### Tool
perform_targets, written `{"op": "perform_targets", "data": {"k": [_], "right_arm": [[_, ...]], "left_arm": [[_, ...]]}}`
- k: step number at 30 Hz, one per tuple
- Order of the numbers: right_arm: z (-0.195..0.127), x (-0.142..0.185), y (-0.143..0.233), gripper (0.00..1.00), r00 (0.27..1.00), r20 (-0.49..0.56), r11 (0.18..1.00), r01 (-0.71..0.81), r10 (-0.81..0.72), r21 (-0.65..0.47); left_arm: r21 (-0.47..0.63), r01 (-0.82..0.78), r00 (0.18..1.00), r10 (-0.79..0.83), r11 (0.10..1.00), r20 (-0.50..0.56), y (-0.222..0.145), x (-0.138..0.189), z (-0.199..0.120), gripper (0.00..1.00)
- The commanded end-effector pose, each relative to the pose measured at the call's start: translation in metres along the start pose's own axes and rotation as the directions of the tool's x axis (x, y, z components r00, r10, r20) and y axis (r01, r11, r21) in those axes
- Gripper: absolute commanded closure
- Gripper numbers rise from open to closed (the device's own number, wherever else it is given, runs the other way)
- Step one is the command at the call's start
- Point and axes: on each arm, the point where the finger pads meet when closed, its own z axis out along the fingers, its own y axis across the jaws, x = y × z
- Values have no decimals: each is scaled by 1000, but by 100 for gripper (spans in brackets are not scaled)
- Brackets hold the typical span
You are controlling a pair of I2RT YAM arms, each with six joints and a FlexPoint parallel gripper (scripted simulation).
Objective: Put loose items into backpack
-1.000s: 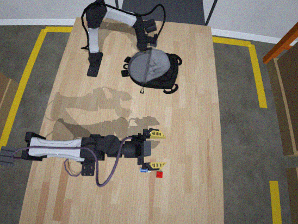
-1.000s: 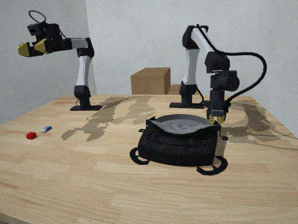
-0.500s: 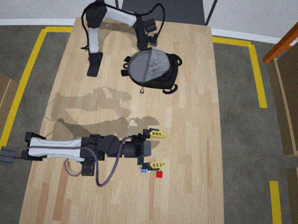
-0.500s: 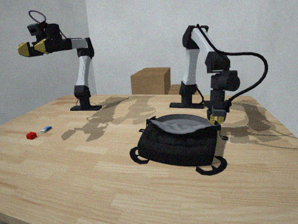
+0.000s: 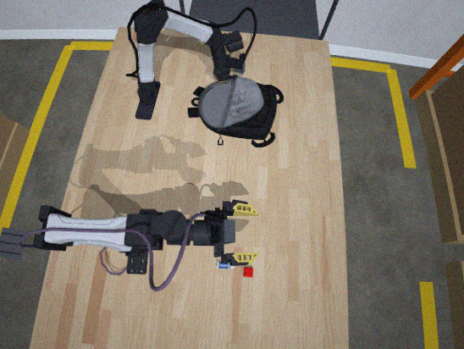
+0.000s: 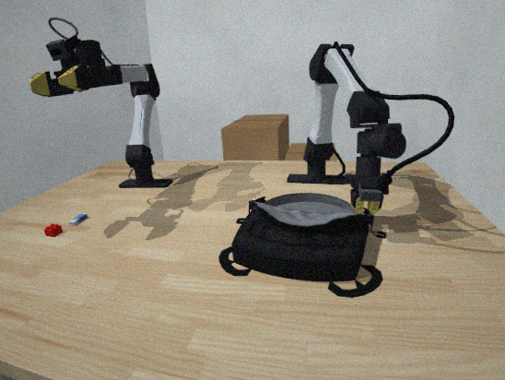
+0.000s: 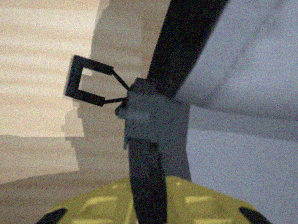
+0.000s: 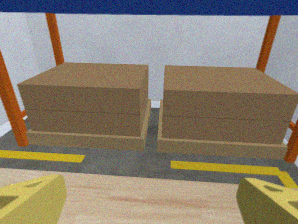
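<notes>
Backpack point(image 5: 262, 122) point(image 6: 299, 258) point(image 7: 187, 45) | left pincer point(image 5: 223, 80) point(image 6: 368, 206) point(image 7: 150, 195) closed on black strap point(image 7: 147, 175) | right pincer point(image 5: 256, 234) point(image 6: 54, 83) point(image 8: 152, 195) open, nearer red brick point(image 5: 248, 272) point(image 6: 53, 230), blue piece point(image 5: 223, 265) point(image 6: 77, 219); both below it, on its side away from backpack; blue's length along right arm

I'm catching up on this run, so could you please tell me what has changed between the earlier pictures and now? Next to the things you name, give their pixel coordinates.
Nothing has visibly changed. The left tool point(image 6: 367, 206) is at the backpack point(image 5: 254, 101) point(image 6: 299, 254) as before, the right tool point(image 5: 246, 233) point(image 6: 54, 83) is open in the air, and the red brick point(image 5: 248, 272) point(image 6: 53, 230) and blue-and-white item point(image 5: 223, 265) point(image 6: 77, 219) remain on the table.
</notes>
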Motion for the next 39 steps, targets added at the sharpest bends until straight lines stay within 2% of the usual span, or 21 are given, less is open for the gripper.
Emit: {"op": "perform_targets", "data": {"k": [1, 17, 39], "right_arm": [[-2, -6, 0, 10, 1000, 16, 1000, 1, -1, 1], [-2, -6, 0, 10, 1000, 16, 1000, 1, -1, 1], [-2, -6, 0, 10, 1000, 16, 1000, 1, -1, 1]], "left_arm": [[-13, -50, 999, 49, 999, -19, 2, 4, 10, 89], [-13, -50, 999, 49, 999, -18, 2, 8, 29, 89], [-12, -49, 999, 49, 999, -18, 3, 11, 28, 89]]}}
